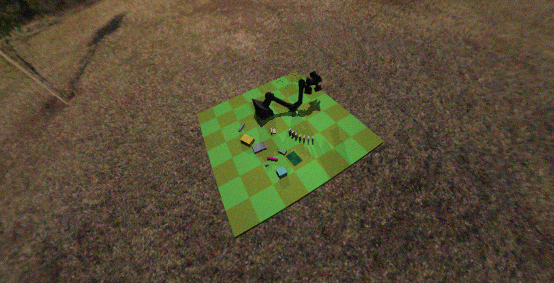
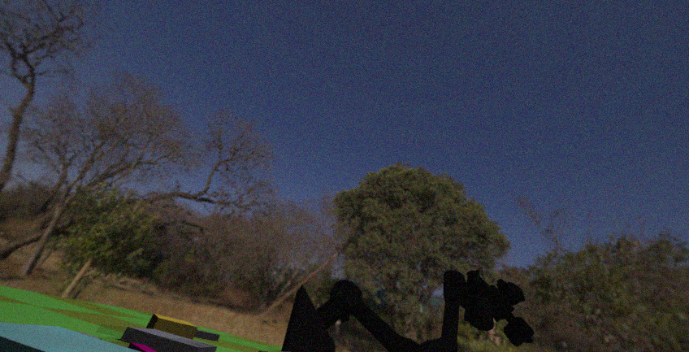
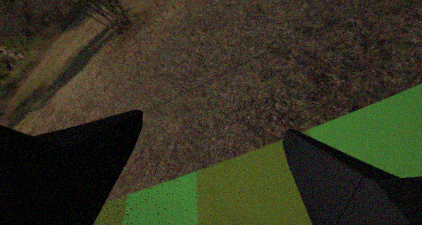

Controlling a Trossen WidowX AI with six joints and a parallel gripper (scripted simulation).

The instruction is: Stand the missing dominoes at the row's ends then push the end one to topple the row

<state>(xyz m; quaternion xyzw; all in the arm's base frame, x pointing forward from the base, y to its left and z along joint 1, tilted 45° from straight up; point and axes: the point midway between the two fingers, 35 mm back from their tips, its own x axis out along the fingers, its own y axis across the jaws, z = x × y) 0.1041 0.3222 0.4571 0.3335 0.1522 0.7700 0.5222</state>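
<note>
A curved row of several small standing dominoes point(image 1: 300, 138) is on the checkered mat point(image 1: 266, 200). They are upright and evenly spaced, with pale and dark faces. Small pale pieces point(image 1: 273, 131) are close together left of the row; whether they are dominoes, and how they rest, is too small to tell. My gripper point(image 1: 320, 82) point(image 2: 522, 311) point(image 3: 215, 127) is open and empty, raised above the mat's far right part, well away from the row. The wrist view shows both fingers wide apart, with no domino. The exterior view does not show the row.
A yellow block point(image 1: 247, 138) point(image 2: 173, 325), grey block point(image 1: 259, 148) point(image 2: 166, 340), grey bar point(image 1: 241, 127), magenta bar point(image 1: 272, 159), grey-green block point(image 1: 282, 151), small grey piece point(image 1: 266, 164), light-blue block point(image 1: 281, 172) and dark green square point(image 1: 294, 158) are left of or nearer than the row.
</note>
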